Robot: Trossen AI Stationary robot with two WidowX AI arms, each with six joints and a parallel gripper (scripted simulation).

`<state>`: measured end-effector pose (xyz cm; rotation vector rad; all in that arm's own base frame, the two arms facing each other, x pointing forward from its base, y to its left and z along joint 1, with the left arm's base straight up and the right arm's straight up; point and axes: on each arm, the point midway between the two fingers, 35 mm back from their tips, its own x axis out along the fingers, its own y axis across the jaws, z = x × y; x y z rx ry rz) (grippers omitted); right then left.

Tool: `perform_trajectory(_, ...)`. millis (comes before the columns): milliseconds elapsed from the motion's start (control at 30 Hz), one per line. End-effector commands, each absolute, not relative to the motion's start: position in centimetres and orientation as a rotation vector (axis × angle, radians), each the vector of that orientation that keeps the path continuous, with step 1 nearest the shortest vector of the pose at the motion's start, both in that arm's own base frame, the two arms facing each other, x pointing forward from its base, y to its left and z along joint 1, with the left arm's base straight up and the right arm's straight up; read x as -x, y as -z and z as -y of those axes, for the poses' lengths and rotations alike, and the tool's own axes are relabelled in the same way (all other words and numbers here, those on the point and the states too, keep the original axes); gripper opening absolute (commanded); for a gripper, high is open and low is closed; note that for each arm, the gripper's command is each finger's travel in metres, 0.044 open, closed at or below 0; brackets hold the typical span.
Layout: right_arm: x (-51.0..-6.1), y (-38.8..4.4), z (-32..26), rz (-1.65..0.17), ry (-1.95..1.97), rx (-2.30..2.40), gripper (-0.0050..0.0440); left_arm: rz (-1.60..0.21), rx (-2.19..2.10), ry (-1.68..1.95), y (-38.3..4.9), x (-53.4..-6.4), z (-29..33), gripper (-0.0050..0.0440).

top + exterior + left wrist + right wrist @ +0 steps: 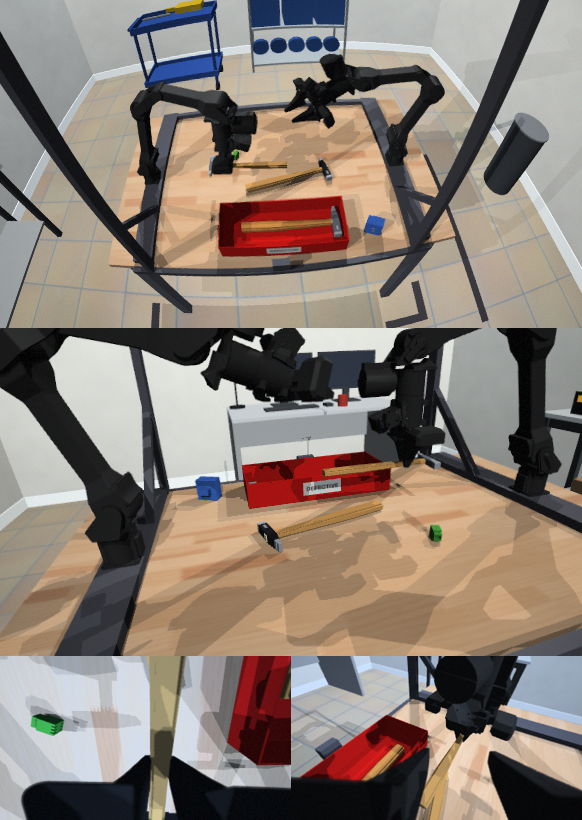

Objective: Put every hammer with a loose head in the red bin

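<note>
Left gripper (pixel 222 169) (pixel 409 462) (pixel 161 759) (pixel 462 737) clamped on handle of raised hammer (pixel 262 165) (pixel 355 469) (pixel 164 696) (pixel 442 769), above table (pixel 190 200) (pixel 350 588). Long axis near level; top view: head left, handle end right, roughly along red bin (pixel 235 248) (pixel 275 495) (pixel 238 711) (pixel 408 725). Bin holds another hammer (pixel 285 226) (pixel 384 762).

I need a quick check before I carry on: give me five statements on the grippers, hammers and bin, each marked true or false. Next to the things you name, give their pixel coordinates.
1. The left gripper (pixel 223 172) (pixel 409 462) (pixel 159 761) is shut on a hammer's handle (pixel 260 165) (pixel 357 469) (pixel 167 700). True.
2. The right gripper (pixel 458 755) is shut on a hammer. False: it is open, holding nothing.
3. One hammer (pixel 285 226) lies inside the red bin (pixel 282 246) (pixel 280 495). True.
4. The blue block (pixel 374 225) (pixel 208 488) is in the bin. False: it sits beside it.
5. The black-headed hammer (pixel 287 179) (pixel 330 519) lies on the table. True.
</note>
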<state>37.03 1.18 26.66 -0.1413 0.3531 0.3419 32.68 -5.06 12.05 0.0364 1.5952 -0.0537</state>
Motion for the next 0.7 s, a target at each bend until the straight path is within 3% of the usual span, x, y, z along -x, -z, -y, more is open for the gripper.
perform_trajectory(0, -36.3, -28.6, -3.1, -0.312, -0.417, 0.178, 0.0218, -1.556, -0.025, 0.038, -13.2, -34.2, 8.7, 0.0024)
perform_trajectory(300, -34.6, -29.2, -7.2, -0.295, -0.583, 0.228, 0.0218, -1.555, -0.009, 0.034, -13.1, -35.8, 18.3, 0.0024)
perform_trajectory(667, -33.5, -29.6, -9.4, -0.292, -0.644, 0.258, 0.0218, -1.556, 0.001, 0.032, -13.0, -36.7, 24.1, 0.0024)
